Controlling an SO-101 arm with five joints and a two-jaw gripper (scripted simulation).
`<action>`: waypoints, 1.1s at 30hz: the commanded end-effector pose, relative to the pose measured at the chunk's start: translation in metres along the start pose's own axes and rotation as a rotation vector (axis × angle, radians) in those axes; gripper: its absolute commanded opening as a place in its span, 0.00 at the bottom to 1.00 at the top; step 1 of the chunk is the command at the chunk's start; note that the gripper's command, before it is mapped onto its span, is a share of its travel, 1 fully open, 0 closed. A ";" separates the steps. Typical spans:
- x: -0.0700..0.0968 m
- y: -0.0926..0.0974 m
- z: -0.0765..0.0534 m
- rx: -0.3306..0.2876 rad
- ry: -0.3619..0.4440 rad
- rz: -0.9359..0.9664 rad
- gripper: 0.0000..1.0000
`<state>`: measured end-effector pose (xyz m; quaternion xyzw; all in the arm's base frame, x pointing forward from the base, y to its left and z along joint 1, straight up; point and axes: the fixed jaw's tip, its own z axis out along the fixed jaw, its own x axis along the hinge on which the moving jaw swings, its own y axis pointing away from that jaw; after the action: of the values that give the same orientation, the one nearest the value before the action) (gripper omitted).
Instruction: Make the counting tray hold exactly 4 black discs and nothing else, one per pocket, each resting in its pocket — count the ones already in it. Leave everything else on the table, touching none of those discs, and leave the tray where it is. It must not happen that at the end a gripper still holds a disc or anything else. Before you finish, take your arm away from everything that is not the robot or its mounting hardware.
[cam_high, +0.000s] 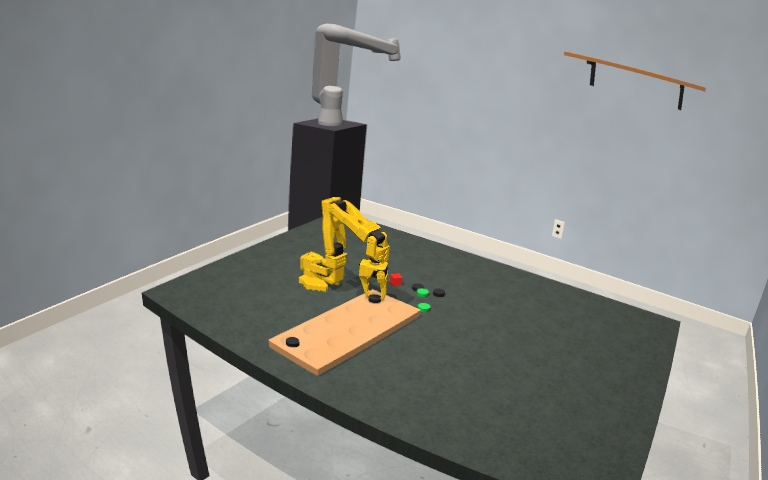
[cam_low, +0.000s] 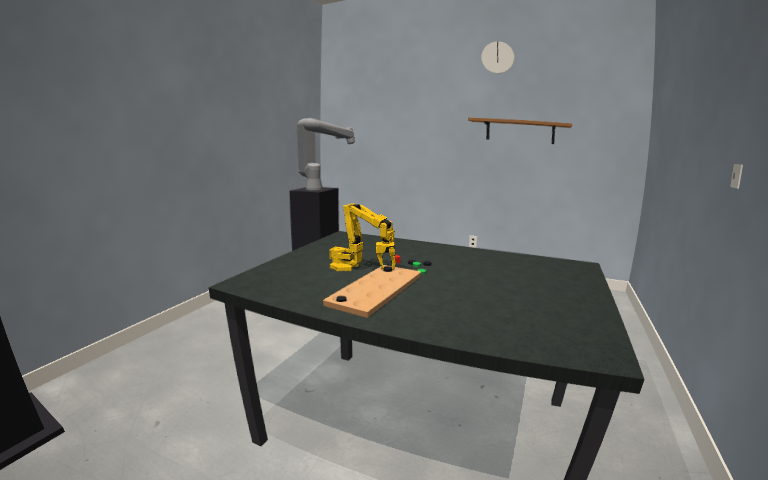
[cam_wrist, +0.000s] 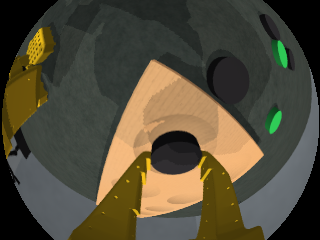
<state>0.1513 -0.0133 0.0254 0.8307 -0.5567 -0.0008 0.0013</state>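
Note:
The wooden counting tray (cam_high: 345, 328) lies on the dark table, with round pockets in two rows. One black disc (cam_high: 292, 341) rests in a pocket at its near left end. My gripper (cam_high: 374, 295) is over the tray's far end, shut on another black disc (cam_wrist: 176, 152). It holds that disc low over a far corner pocket (cam_wrist: 175, 130); I cannot tell if it touches. A loose black disc (cam_wrist: 228, 78) lies on the table just past that tray corner. Two more black discs (cam_high: 417, 286) (cam_high: 438, 292) lie farther right.
Two green discs (cam_high: 422, 292) (cam_high: 424, 306) lie on the table beside the tray's far right corner. A red cube (cam_high: 395, 279) sits behind them. The arm's yellow base (cam_high: 320, 271) stands left of the tray's far end.

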 end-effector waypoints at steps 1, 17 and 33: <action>0.003 -0.005 -0.005 0.037 0.016 -0.001 0.00; 0.003 -0.005 -0.005 0.037 0.016 -0.001 0.26; 0.003 -0.005 -0.016 0.037 0.017 -0.001 0.27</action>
<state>0.1507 -0.0135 0.0313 0.8309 -0.5564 -0.0031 0.0026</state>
